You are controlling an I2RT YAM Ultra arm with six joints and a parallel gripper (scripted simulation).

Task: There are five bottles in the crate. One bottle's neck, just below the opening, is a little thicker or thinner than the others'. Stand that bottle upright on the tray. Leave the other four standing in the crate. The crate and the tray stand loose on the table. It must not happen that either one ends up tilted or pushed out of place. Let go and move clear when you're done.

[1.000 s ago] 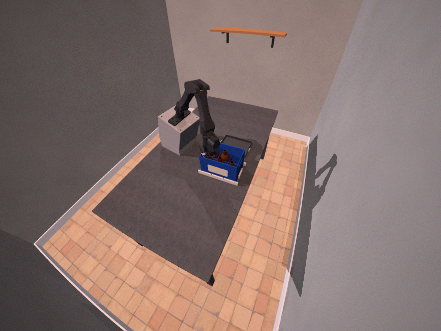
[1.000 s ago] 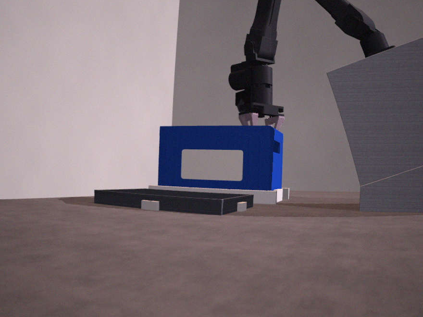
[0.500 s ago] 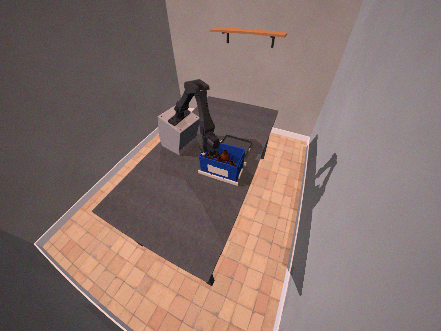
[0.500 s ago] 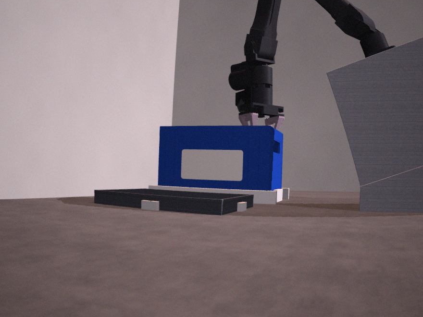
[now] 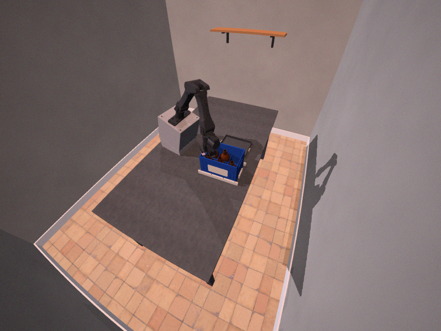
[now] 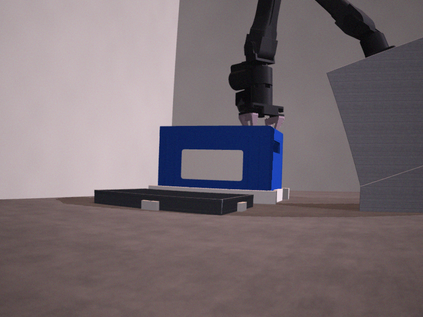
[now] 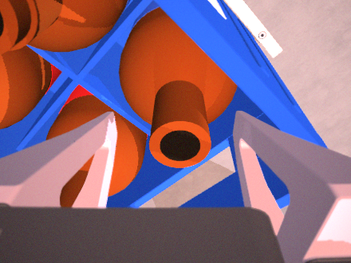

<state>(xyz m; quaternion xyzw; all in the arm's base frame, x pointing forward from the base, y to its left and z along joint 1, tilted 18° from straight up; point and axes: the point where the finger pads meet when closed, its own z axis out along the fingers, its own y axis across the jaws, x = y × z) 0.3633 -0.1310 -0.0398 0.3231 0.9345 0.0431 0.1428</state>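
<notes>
A plain-necked brown bottle [image 7: 180, 102] stands in the crate [image 5: 220, 165] [image 6: 215, 137] [image 7: 223, 58] between the parted, empty fingers of the gripper [image 5: 208, 155] [image 6: 262, 124] [image 7: 175, 122], apparently during neck comparison, which calls for lifting clear before moving sideways, the tray [image 5: 235, 137] [image 6: 176, 201] waiting beyond the crate's far wall.

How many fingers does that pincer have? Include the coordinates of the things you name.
2: pink fingers [image 5: 204, 153] [image 6: 251, 117], facing each other across a gap at the lower end of the pincer [image 5: 208, 155] [image 6: 262, 124] [image 7: 175, 115]. None seems hidden.

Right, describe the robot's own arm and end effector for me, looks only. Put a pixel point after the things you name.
The arm is matte black with chunky, rounded joint housings. The end effector [image 5: 208, 154] [image 6: 262, 122] [image 7: 175, 122] has a dark body and two pale pink, tapering fingers. I see no sleeve.
</notes>
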